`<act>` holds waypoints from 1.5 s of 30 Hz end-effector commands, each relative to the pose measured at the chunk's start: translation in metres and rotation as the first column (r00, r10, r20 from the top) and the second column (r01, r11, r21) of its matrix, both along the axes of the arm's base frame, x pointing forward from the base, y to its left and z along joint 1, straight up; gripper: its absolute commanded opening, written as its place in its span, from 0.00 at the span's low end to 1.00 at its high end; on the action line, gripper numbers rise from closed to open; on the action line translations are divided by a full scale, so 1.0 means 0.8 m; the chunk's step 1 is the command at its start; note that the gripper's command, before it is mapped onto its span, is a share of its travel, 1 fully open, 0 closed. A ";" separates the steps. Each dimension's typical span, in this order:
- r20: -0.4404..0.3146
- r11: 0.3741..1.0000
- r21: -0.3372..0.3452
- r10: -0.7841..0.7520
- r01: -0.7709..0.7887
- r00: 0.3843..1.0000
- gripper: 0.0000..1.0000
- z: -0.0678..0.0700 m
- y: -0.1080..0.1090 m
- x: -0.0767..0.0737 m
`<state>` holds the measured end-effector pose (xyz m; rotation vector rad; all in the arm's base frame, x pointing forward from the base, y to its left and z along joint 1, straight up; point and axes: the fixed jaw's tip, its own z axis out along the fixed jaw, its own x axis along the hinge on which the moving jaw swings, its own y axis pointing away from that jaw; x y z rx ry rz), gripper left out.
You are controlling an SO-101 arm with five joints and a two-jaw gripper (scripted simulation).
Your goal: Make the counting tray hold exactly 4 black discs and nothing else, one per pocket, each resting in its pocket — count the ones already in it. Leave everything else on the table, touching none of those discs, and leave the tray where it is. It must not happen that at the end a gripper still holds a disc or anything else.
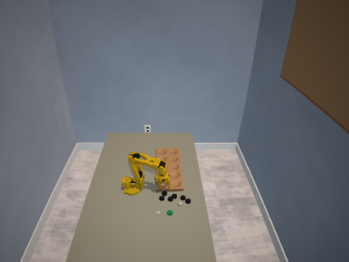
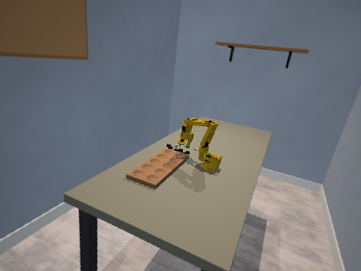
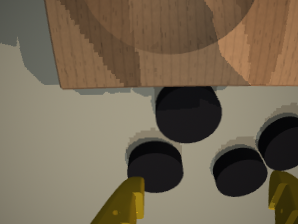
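The brown wooden counting tray [image 1: 168,150] [image 2: 144,180] [image 3: 100,72] has two rows of round pockets; those in sight look empty, and the arm hides part of the row nearer its base in the top view. Several black discs lie on the table off the tray's near end, among them a disc [image 1: 164,193] [image 3: 189,117] close against the tray's edge, another disc [image 1: 161,198] [image 3: 155,170] and a third disc [image 3: 240,172]. My gripper [image 1: 163,186] [image 3: 207,186] is partly open and empty, above the tray's near end. In the wrist view its left finger overlaps the second disc.
A green disc [image 1: 170,212] lies beyond the black discs. A small white piece [image 1: 180,203] lies near the black discs, and another pale piece [image 1: 158,212] lies left of the green one. A further black disc [image 3: 283,143] is close beside the third, near the right finger in the wrist view.
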<state>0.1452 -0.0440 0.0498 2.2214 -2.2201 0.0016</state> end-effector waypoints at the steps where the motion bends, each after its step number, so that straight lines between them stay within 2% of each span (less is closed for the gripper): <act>1: 0.047 1.000 -0.012 0.008 -0.008 0.999 0.24 0.009 -0.001 0.007; 5: 0.047 1.000 -0.012 0.008 -0.008 0.999 0.24 0.004 -0.001 0.007; 11: 0.047 1.000 -0.012 0.008 -0.008 0.999 0.24 -0.017 -0.001 0.008; 16: 0.047 1.000 -0.012 0.008 -0.008 0.999 0.24 -0.024 -0.001 0.008; 45: 0.045 1.000 -0.011 0.007 -0.007 0.999 0.24 -0.030 -0.001 0.009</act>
